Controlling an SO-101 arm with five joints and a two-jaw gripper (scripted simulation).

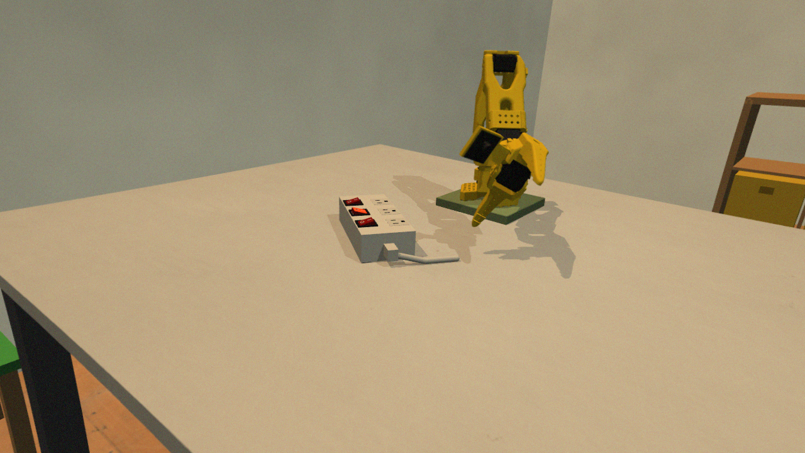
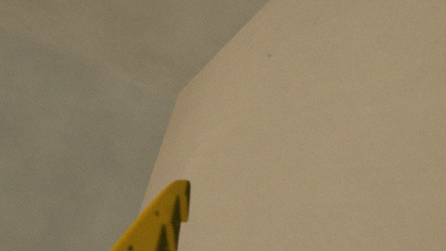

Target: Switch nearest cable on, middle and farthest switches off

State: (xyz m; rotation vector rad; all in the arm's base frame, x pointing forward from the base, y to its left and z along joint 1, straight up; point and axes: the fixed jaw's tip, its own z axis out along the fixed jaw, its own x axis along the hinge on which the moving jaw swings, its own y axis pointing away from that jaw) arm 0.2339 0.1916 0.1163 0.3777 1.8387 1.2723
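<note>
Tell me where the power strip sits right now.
In the exterior view the power strip lies right way up mid-table, left of the arm's green base plate, its cable pointing right.

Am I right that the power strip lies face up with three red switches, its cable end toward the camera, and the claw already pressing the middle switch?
Not quite. In the exterior view the claw hangs open beside the arm's base, well apart from the power strip, touching no switch. The rest holds: face up, three red switches, cable end toward the camera.
</note>
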